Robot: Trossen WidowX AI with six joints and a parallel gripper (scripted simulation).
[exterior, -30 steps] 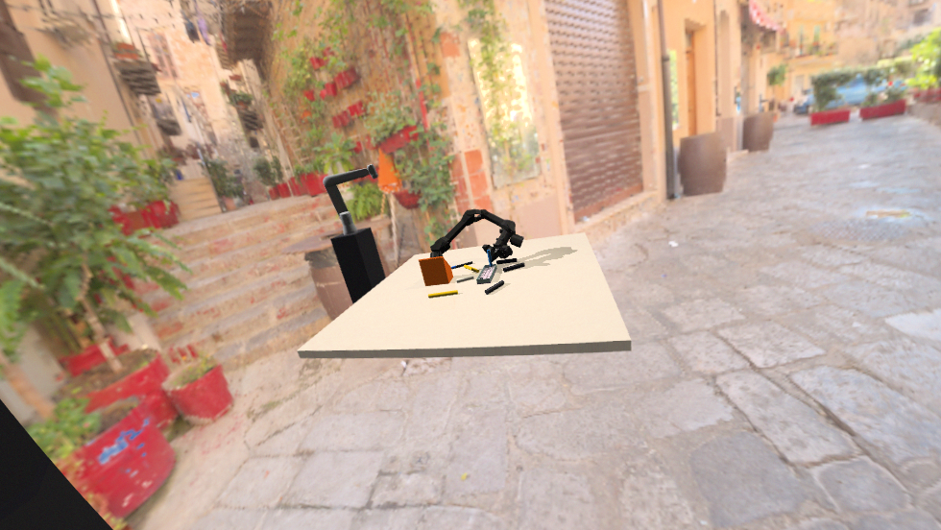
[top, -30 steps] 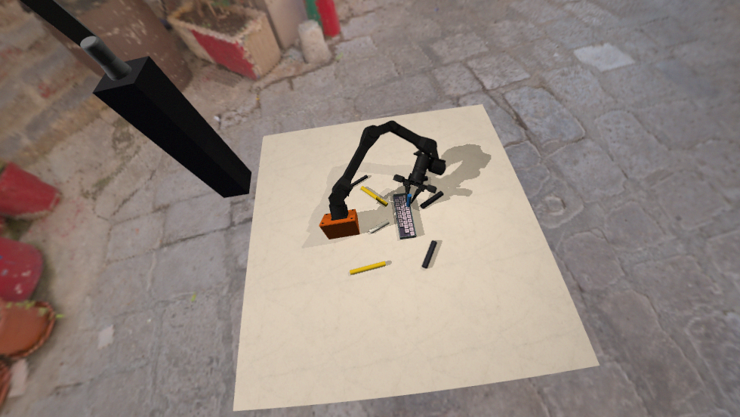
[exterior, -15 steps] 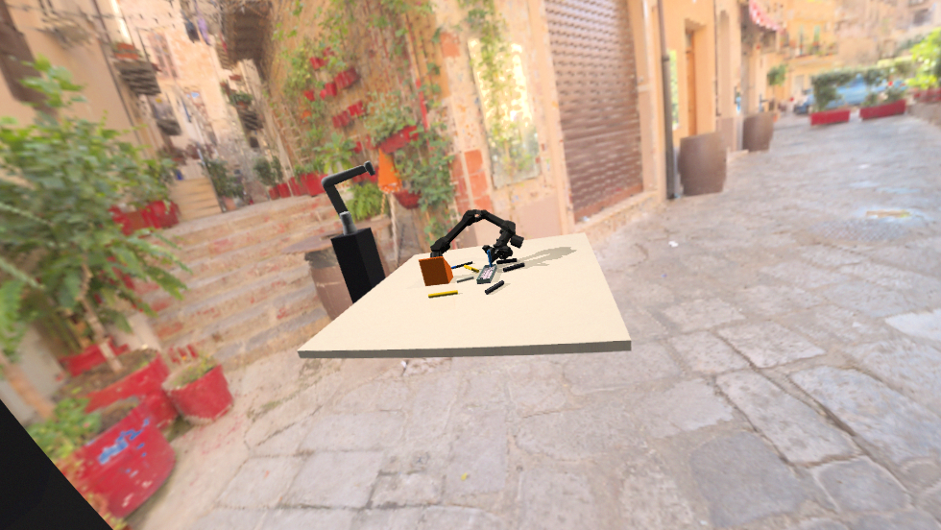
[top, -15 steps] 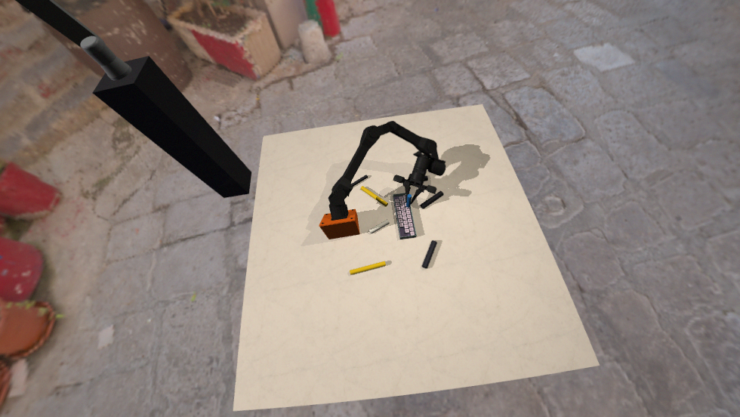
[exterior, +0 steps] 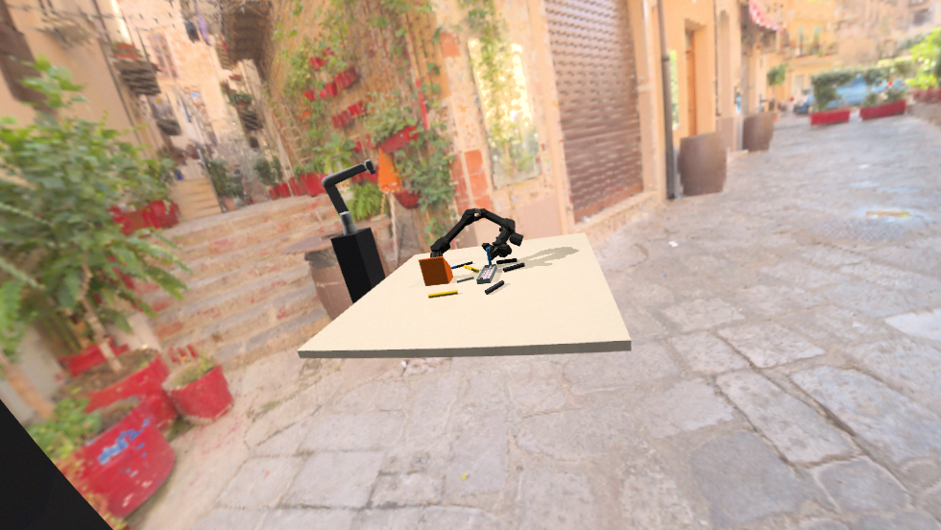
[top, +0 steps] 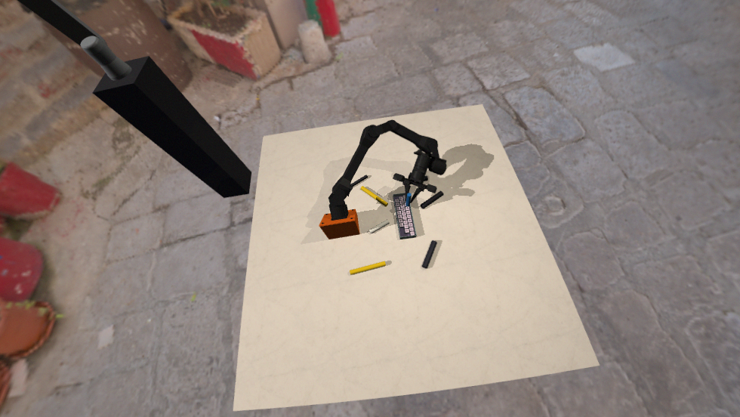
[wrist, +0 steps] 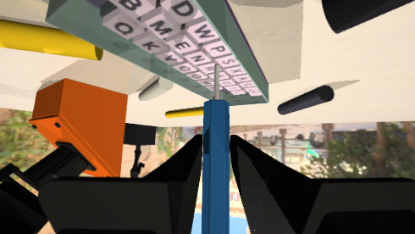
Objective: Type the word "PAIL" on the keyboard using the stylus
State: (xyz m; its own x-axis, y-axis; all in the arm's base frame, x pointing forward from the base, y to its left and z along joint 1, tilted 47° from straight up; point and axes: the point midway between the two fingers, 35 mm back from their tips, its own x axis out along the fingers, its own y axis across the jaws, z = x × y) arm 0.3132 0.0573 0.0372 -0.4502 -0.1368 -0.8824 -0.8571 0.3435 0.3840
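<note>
Gripper [top: 410,193] [exterior: 488,249] [wrist: 216,140], 1 — clenched on blue stylus [top: 408,199] [exterior: 489,255] [wrist: 216,169], tip over keyboard [top: 405,217] [exterior: 487,274] [wrist: 250,80]. Step: key-pressing, letter uncertain. Next — align tip, press firmly, lift.

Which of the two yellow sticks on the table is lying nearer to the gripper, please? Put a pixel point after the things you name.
The yellow stick [top: 371,193] between the arm's upper joints and the keyboard [top: 405,217] [exterior: 487,274]; the other [top: 368,267] [exterior: 442,294] lies farther off, beyond the orange base.
</note>
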